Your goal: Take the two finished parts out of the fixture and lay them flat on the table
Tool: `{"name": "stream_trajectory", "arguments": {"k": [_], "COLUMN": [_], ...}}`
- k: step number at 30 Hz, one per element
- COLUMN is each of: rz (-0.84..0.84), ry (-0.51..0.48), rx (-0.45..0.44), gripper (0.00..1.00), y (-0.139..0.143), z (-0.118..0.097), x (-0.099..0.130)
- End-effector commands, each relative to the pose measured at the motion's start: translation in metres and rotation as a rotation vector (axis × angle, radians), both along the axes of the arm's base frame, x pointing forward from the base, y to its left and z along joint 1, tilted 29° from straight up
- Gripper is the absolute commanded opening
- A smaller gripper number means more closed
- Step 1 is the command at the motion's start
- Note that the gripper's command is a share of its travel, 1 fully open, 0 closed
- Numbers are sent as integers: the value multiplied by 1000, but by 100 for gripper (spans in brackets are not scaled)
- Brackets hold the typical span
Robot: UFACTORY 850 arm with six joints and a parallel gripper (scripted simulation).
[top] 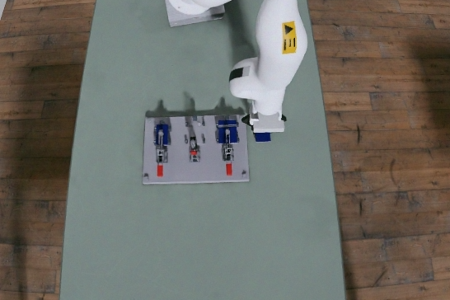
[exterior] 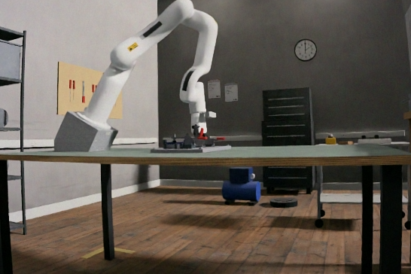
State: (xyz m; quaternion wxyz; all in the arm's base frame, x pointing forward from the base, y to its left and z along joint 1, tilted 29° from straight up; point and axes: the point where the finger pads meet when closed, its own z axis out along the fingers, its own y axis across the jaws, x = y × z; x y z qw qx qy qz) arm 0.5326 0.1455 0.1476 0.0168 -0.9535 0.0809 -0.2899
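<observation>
Here, tool (top: 264,132) gripping blue block (top: 262,137), beside flat grey fixture plate (top: 181,174)

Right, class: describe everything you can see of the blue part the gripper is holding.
The blue part is a small, dark blue block, only partly visible under the gripper, which is shut on it. It sits just off the right edge of the grey fixture plate, over the green table. Any slot is hidden.
</observation>
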Motion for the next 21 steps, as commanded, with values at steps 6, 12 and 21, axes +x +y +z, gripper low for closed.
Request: {"name": "stream_trajectory", "arguments": {"k": [6, 12, 21], "rz": [0, 0, 0], "ry": [-1, -1, -1], "rx": [1, 1, 1], "gripper": [0, 0, 0], "y": [0, 0, 0], "z": [-2, -3, -5], "x": [2, 3, 3]}}
